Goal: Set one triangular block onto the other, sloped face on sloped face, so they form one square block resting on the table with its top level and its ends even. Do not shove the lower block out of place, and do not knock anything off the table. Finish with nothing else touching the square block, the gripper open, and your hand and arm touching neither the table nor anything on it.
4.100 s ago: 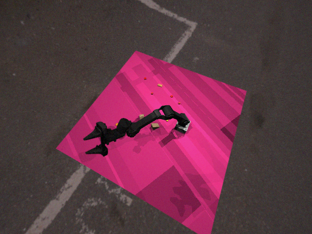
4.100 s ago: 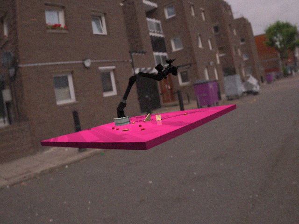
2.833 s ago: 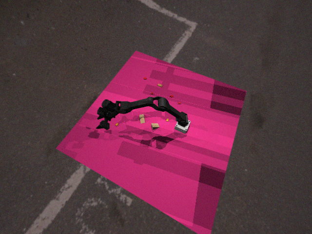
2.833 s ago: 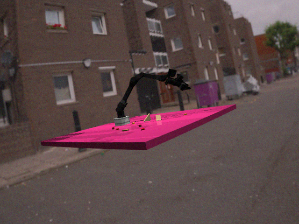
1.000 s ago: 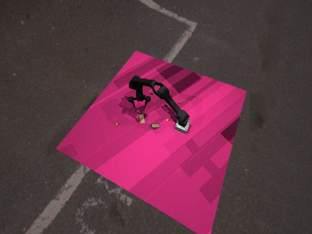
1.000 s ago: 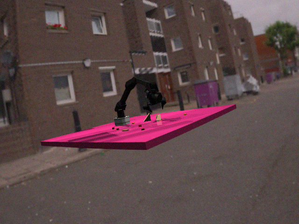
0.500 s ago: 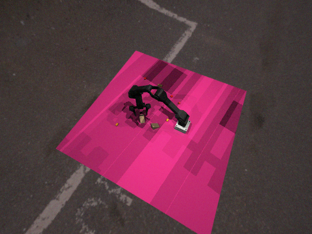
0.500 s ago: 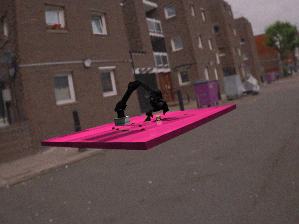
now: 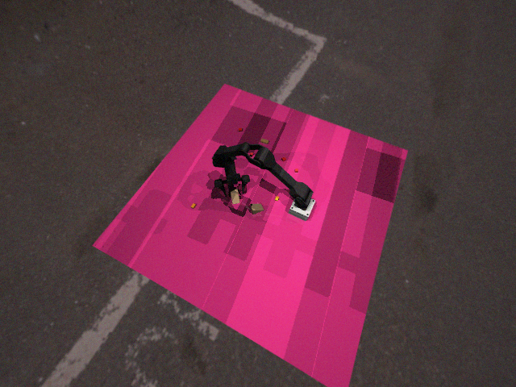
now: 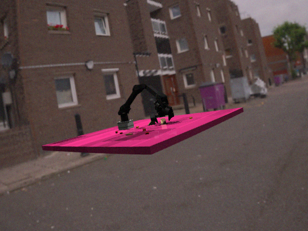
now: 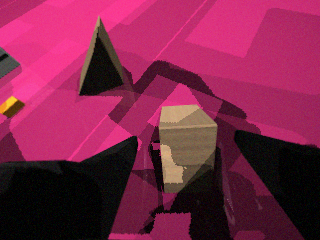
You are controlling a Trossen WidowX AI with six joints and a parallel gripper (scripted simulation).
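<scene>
so the gripper [image 9: 234,192] [image 10: 162,121] [image 11: 184,137] is wide open around one triangular block [image 9: 235,196] [image 10: 163,121] [image 11: 188,150], nothing gripped. the other block [image 9: 256,208] [image 10: 151,122] [image 11: 101,65] sits near it, both well in from the pink bench's [image 9: 275,300] [image 10: 104,149] [image 11: 240,30] edges.

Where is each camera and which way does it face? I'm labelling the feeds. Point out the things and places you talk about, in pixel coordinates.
Top: high overhead, looking down at the pink table [image 9: 266,266] [image 10: 139,150]; the whole arm [image 9: 280,171] [image 10: 131,99] shows.
Exterior: beyond the table's edge, looking low across it towards brick buildings [image 10: 82,49]; arm in side view.
Wrist: on the arm by the hand [image 9: 233,189] [image 10: 161,120] [image 11: 186,140], facing the table between its fingers; both fingers show.
Top and wrist share both triangular blocks [image 9: 256,208] [image 11: 187,150].
</scene>
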